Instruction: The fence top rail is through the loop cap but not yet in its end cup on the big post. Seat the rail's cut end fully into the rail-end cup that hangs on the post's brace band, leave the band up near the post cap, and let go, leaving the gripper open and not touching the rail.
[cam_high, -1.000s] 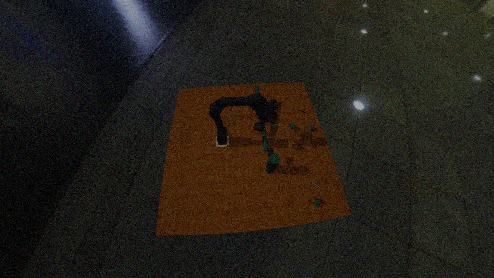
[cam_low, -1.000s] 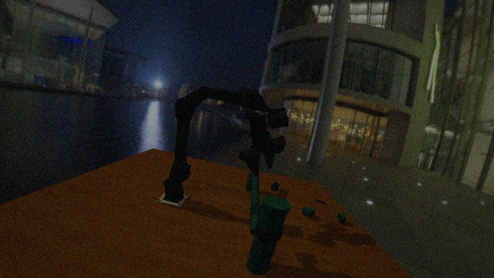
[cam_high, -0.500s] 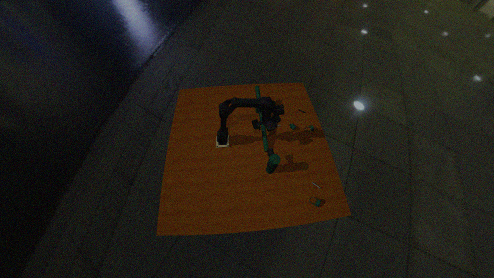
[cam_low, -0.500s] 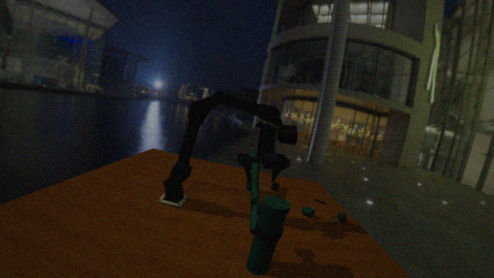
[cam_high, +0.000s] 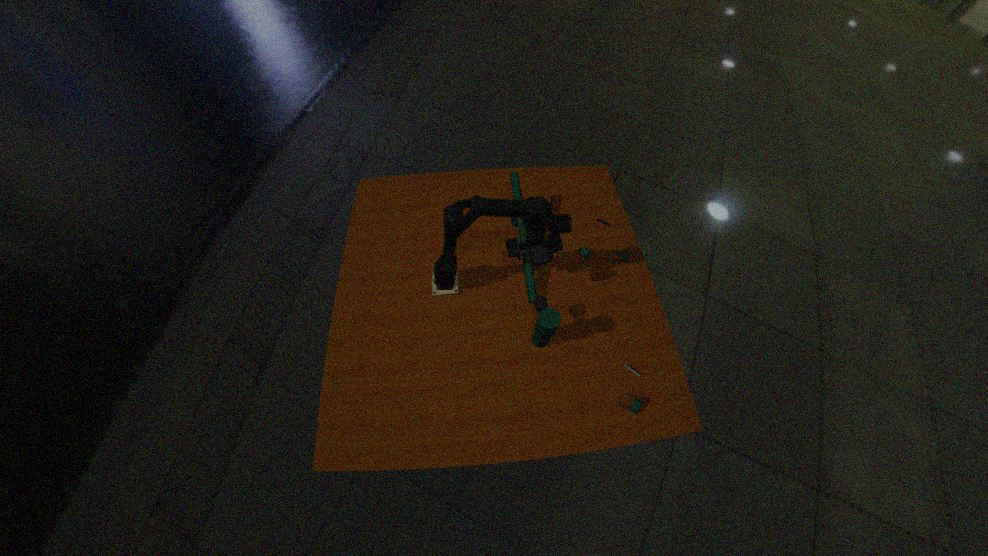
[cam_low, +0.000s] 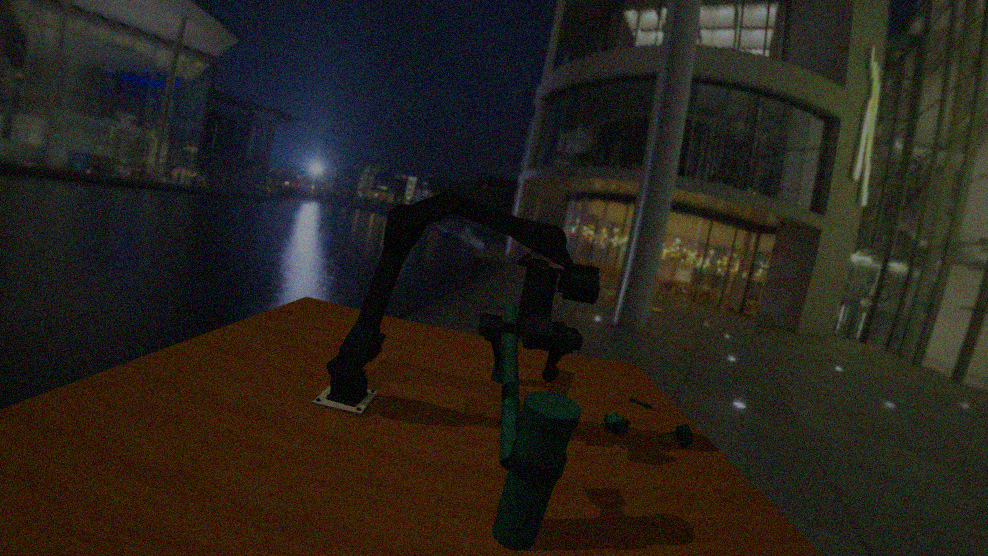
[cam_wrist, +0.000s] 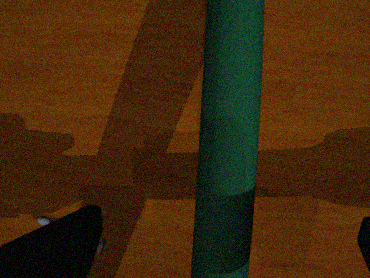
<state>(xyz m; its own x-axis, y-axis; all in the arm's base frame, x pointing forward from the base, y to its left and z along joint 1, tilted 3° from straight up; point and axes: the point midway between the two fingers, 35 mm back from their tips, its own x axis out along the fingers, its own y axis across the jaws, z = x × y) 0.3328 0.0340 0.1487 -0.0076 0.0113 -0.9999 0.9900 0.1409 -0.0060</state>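
The long green rail (cam_high: 530, 282) (cam_low: 509, 421) (cam_wrist: 232, 100) runs above the table toward the big green post (cam_high: 542, 337) (cam_low: 523, 508). The post is capped by a wide round post cap (cam_high: 549, 318) (cam_low: 552, 409). The dark rail-end cup (cam_high: 540, 302) (cam_low: 507, 459) is high on the post, just below the cap, at the rail's near end. How deep the rail sits in it cannot be told. My gripper (cam_high: 530, 253) (cam_low: 523, 376) (cam_wrist: 232, 225) is open, with its fingers on either side of the rail and visible gaps in the wrist view. The loop cap is not clearly seen behind the arm.
On the wooden table (cam_high: 414, 387) (cam_low: 207, 470) lie small green fittings (cam_high: 585, 252) (cam_low: 614, 423) right of the rail, a dark pin (cam_high: 603, 221) (cam_low: 640, 403), a pale bolt (cam_high: 632, 369) and another green fitting (cam_high: 635, 404) near the right corner.
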